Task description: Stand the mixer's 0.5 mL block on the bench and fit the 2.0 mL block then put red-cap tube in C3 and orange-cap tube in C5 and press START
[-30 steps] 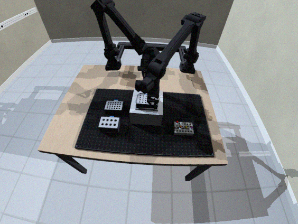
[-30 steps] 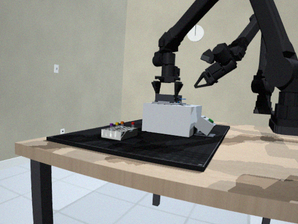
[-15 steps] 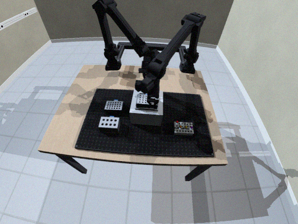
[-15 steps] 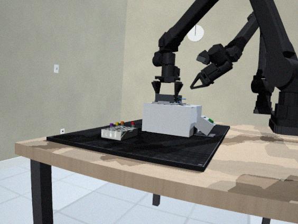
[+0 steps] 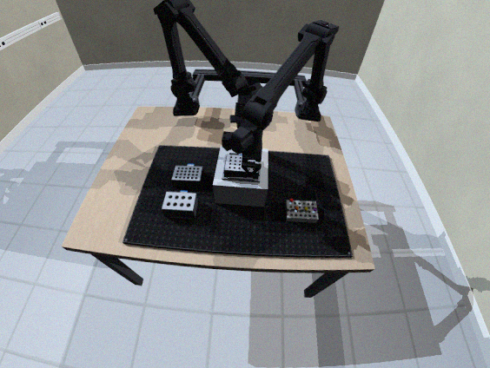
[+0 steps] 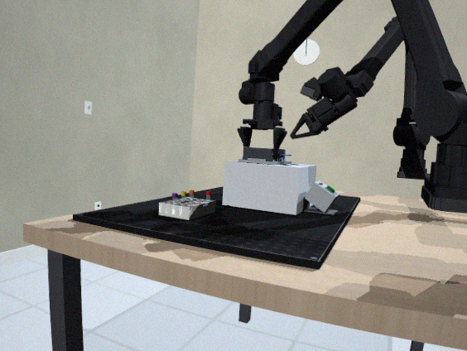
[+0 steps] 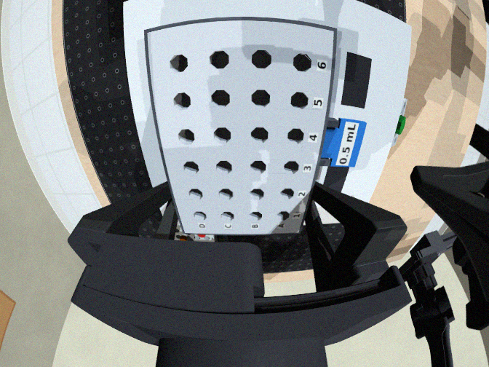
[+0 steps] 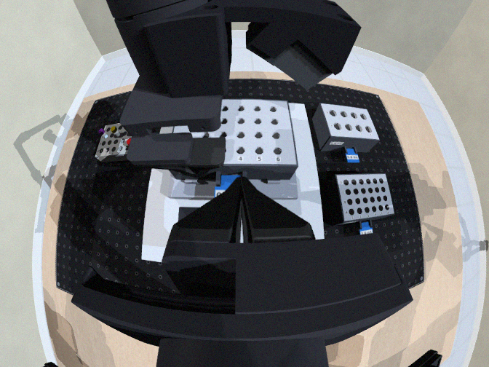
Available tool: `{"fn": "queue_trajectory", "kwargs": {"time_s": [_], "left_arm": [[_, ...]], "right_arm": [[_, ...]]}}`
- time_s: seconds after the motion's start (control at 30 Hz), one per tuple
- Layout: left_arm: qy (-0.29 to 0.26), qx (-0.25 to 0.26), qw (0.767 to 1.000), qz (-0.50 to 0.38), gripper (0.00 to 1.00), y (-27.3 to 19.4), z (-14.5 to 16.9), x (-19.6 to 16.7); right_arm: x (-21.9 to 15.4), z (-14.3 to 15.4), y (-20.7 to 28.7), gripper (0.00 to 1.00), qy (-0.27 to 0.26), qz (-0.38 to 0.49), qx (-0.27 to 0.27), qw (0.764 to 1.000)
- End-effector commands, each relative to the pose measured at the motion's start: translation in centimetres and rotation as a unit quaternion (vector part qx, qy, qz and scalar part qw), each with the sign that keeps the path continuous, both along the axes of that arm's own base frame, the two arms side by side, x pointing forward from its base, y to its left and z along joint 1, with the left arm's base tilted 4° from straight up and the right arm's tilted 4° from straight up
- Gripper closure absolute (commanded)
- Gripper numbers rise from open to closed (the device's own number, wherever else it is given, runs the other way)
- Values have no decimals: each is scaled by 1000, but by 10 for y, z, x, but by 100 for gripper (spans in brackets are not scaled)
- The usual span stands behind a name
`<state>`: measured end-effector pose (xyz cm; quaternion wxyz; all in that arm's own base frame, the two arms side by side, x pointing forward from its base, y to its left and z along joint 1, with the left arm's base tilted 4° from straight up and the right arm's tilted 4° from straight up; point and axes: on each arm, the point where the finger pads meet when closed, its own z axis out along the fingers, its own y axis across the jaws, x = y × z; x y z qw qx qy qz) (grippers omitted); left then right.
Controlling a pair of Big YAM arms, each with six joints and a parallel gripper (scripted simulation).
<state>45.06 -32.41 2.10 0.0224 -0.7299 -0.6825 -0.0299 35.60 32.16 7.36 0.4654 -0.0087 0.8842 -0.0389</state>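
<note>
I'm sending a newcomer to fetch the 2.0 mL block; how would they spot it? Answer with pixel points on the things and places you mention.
Find the white mixer (image 5: pixel 240 193) (image 6: pixel 265 186) (image 8: pixel 310 158) on the black board (image 5: pixel 208 234) (image 6: pixel 248 232) (image 8: pixel 118 245). On the side away from the tube rack (image 5: pixel 301 218) (image 6: pixel 175 210) (image 8: pixel 99 151) stand two blue-levered blocks. Take the lower one (image 5: pixel 187 178) (image 8: pixel 365 217), with many small bores; its taller neighbour (image 5: pixel 179 208) (image 8: pixel 327 132) has eight large ones.
</note>
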Motion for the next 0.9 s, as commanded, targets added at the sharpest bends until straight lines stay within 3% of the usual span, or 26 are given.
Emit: {"fn": "queue_trajectory", "kwargs": {"time_s": [0.0,0.2,0.6,0.87], "left_arm": [[-1,-1,1000,-4,100,-6,-2,6],[-1,-1,1000,-4,100,-6,-2,6],[-1,-1,1000,-4,100,-6,-2,6],[-1,-1,1000,-4,100,-6,-2,6]], "right_arm": [[22,8,13,100,-9,-4,9,1000],[15,15,26,100,-23,1,31,999],[8,-29,5,100,-3,1,2,1000],[14,-32,6,100,-11,-2,11,1000]]}}
